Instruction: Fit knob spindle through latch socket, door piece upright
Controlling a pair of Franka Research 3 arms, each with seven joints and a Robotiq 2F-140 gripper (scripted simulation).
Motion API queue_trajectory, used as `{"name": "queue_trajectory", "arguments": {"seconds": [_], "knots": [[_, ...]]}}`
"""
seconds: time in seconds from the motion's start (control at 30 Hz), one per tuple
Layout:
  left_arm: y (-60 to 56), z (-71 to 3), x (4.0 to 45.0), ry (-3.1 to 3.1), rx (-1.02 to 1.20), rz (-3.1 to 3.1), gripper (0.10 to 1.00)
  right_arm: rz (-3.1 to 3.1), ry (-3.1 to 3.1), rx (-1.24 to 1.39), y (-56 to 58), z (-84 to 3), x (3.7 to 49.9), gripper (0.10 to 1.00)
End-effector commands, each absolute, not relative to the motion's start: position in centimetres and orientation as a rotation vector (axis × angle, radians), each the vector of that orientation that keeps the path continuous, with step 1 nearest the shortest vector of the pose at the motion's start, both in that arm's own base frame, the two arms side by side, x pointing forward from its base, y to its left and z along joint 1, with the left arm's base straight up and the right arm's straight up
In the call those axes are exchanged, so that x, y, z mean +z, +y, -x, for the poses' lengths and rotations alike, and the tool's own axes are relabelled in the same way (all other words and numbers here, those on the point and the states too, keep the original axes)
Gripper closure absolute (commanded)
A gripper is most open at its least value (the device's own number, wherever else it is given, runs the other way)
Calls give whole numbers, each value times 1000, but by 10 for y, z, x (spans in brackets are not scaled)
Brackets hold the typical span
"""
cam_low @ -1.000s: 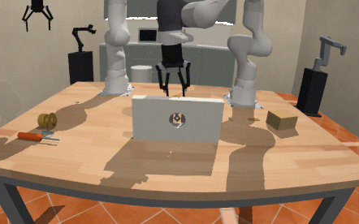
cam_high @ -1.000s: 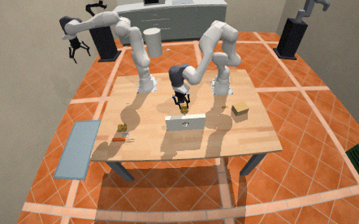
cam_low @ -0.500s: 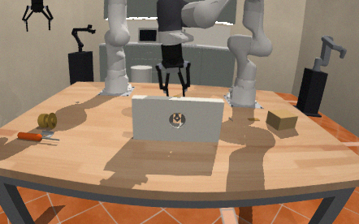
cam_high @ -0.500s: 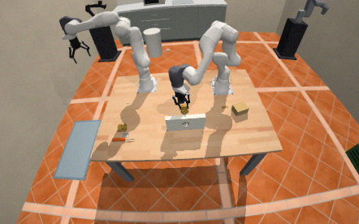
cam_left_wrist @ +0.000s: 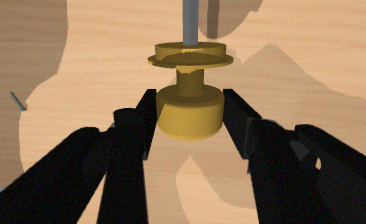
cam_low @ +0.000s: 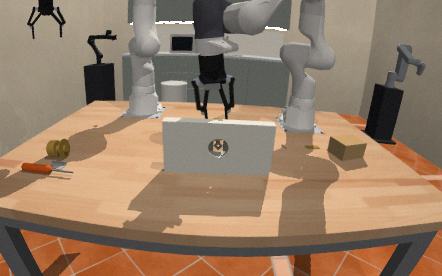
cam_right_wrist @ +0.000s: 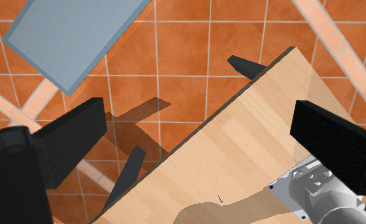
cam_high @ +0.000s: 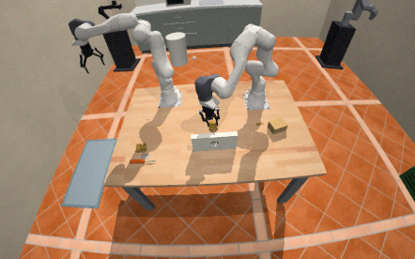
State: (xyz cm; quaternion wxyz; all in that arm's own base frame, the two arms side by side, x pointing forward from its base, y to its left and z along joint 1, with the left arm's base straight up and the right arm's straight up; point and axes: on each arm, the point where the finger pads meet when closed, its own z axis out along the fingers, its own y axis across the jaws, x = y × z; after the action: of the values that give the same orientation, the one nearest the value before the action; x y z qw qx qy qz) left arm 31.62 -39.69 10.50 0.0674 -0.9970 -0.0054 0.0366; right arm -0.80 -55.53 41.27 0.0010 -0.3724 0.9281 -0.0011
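Note:
The door piece point(cam_high: 200, 144) point(cam_low: 186, 150) stands upright on the table, a pale block with a round latch point(cam_high: 214, 144) point(cam_low: 218, 147) in its broad face. My left gripper point(cam_high: 213, 124) point(cam_low: 215, 118) point(cam_left_wrist: 189, 103) is behind it, shut on the brass door knob point(cam_high: 213, 128) point(cam_left_wrist: 190, 120), one finger on each side of the knob's head. The knob's round plate point(cam_left_wrist: 166, 61) is beyond the fingertips. Its grey square spindle point(cam_left_wrist: 190, 22) points toward the door piece; its tip is out of the left wrist view. I cannot tell whether the tip is in the socket. My right gripper point(cam_high: 96, 67) point(cam_low: 47, 36) point(cam_right_wrist: 198, 116) is open and empty, high beyond the table's side.
Another brass knob-like part point(cam_high: 141, 147) point(cam_low: 57, 148) and an orange-handled screwdriver point(cam_high: 138, 161) point(cam_low: 37, 168) lie on the table point(cam_high: 175, 174) point(cam_low: 101, 200) on the right arm's side. A brass-coloured block point(cam_high: 277, 126) point(cam_low: 347, 147) and a small flat brass piece point(cam_high: 259, 124) point(cam_low: 312, 147) lie on the other side.

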Motion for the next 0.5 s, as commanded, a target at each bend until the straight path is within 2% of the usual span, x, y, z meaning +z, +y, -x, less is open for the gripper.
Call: {"name": "queue_trajectory", "arguments": {"seconds": [0.0,0.47], "knots": [[-397,-320,107,-9,103,3007,680,1176,2913,0,-554,10,413,98],[-397,-324,107,-9,103,3007,680,1176,2913,0,-554,10,413,98]]}}
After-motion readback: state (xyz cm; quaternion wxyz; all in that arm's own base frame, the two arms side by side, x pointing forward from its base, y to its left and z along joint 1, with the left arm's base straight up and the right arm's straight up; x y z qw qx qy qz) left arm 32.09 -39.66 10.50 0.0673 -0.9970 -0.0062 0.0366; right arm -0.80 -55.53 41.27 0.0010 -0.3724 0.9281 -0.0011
